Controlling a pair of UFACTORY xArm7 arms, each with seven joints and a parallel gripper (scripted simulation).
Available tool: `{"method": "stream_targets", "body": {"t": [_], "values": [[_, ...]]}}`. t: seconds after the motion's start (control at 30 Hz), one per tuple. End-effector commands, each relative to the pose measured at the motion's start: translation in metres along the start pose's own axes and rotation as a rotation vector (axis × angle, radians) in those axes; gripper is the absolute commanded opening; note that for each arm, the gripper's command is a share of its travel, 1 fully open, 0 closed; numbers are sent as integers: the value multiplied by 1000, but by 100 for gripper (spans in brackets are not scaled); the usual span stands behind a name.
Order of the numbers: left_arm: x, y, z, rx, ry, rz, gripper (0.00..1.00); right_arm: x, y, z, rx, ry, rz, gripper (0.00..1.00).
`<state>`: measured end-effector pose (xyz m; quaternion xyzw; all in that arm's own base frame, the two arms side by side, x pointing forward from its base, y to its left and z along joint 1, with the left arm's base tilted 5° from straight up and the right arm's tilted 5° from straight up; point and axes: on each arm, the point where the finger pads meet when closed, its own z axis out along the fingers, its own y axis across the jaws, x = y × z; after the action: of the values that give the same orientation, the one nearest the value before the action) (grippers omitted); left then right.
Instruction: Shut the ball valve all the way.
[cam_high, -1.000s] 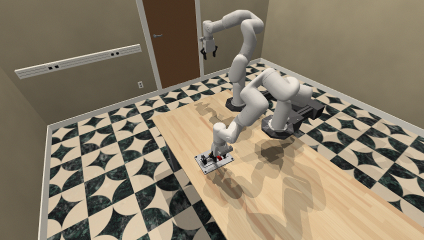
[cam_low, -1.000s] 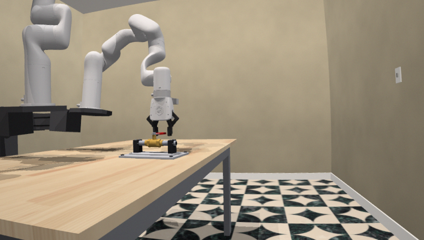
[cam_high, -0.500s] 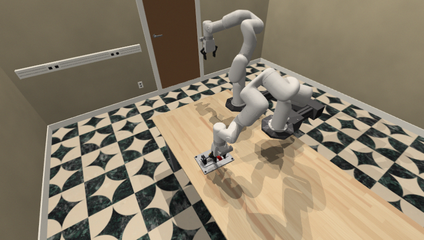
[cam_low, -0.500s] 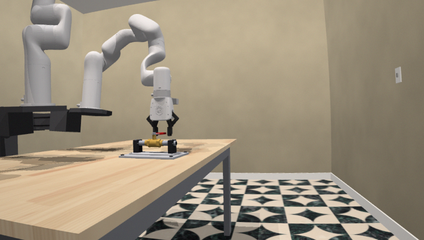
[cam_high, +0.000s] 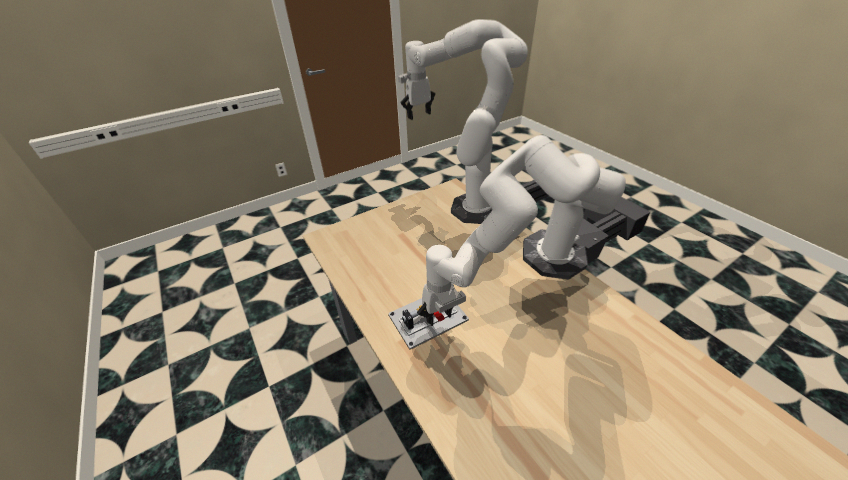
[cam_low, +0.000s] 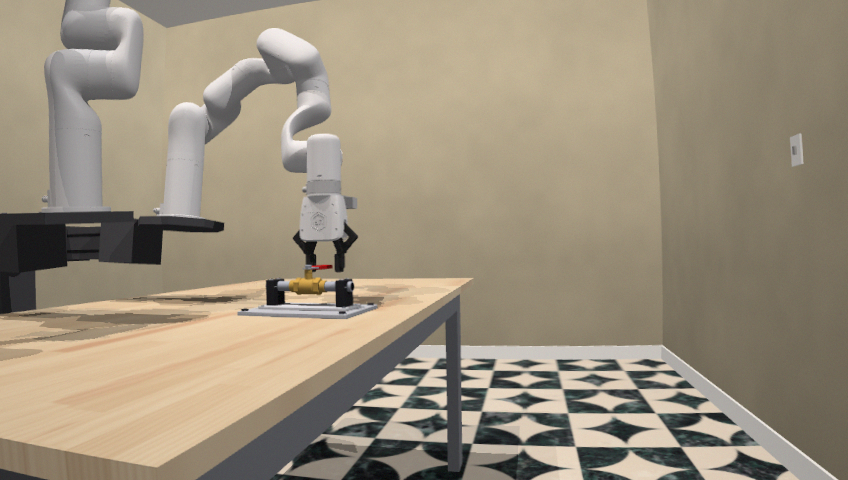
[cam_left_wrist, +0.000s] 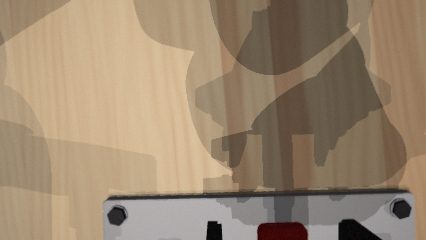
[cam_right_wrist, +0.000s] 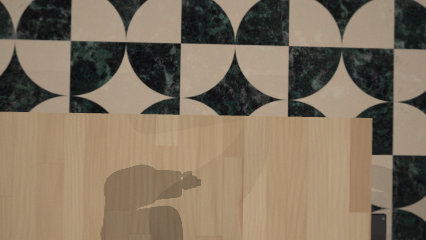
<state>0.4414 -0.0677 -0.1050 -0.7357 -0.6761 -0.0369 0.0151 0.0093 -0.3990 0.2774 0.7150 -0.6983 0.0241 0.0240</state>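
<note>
Valve (cam_high: 415, 312) (cam_low: 306, 286): prob. brass, faceted | red hdl (cam_high: 439, 316) (cam_low: 321, 267) (cam_left_wrist: 282, 231) | L jaws (cam_high: 439, 316) (cam_low: 325, 267) part-spread | R jaws (cam_high: 418, 113) wide

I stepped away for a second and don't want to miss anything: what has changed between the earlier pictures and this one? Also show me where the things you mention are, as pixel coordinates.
Nothing visibly changed. The red handle (cam_high: 439, 316) (cam_low: 322, 267) (cam_left_wrist: 282, 232) kept its angle, and nothing was taken hold of or let go. The left gripper (cam_high: 439, 315) (cam_low: 324, 265) stayed open at the valve; the right gripper (cam_high: 419, 113) stayed open and raised.
</note>
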Motion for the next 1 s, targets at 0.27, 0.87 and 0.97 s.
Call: {"method": "stream_targets", "body": {"t": [0.27, 0.87, 0.97], "values": [[-1, 2, -5, -4, -1, 0, 69, 1, 0, -2, 1, 5, 0, 100], [-1, 2, -51, -4, -1, 1, 69, 1, 0, -2, 1, 5, 0, 100], [-1, 2, -57, -4, -1, 1, 69, 1, 0, -2, 1, 5, 0, 100]]}}
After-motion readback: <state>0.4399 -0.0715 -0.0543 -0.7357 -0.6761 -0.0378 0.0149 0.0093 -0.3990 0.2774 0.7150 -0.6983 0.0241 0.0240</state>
